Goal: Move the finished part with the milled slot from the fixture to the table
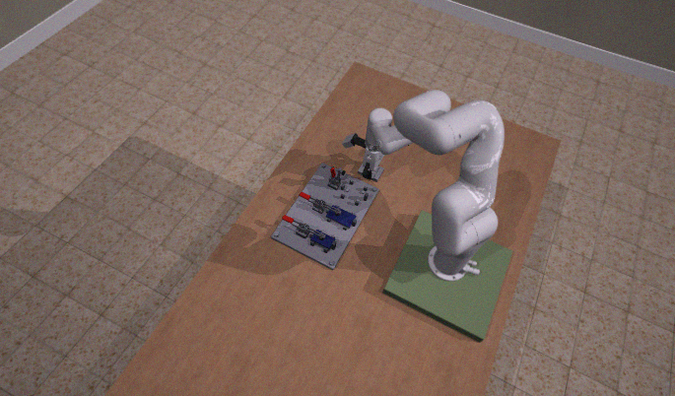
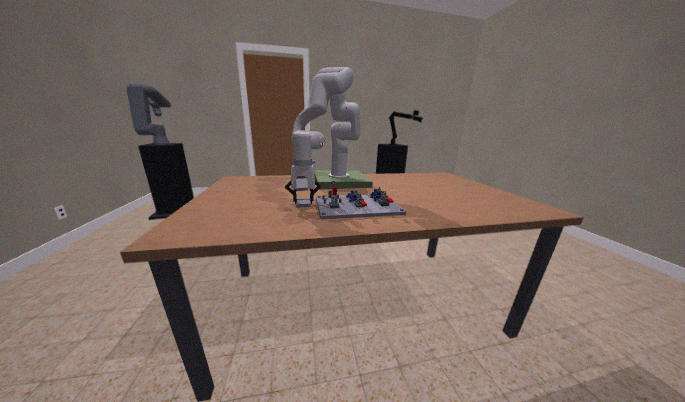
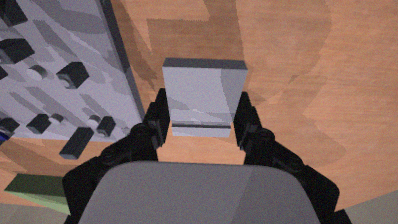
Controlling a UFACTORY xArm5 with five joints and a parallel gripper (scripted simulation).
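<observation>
The finished part point(image 3: 200, 87) point(image 1: 377, 173) point(image 2: 303, 203), a grey block with a slot across it, is between the fingers of my gripper point(image 3: 202, 102) point(image 2: 303, 199), which is shut on it. It is level, low at the table beside the fixture plate point(image 1: 293, 239) point(image 2: 362, 212) point(image 3: 95, 30); whether it touches the table I cannot tell. The nearest nest is empty, its clamp's red handle point(image 1: 333, 172) point(image 2: 334, 191) upright. Two blue blanks point(image 1: 342, 218) point(image 1: 323, 240) sit in the other nests, with red clamp handles point(image 1: 304, 196) point(image 1: 287, 219) laid down and clamp arms over them. Exact seating is too small to tell.
The wooden table point(image 1: 261, 315) point(image 2: 245, 220) carries the fixture and the green base board point(image 1: 429, 305) point(image 2: 355, 184) under the arm. Dark posts point(image 3: 73, 75) point(image 3: 76, 143) stand at the empty nest. The plate's edge runs close beside one finger.
</observation>
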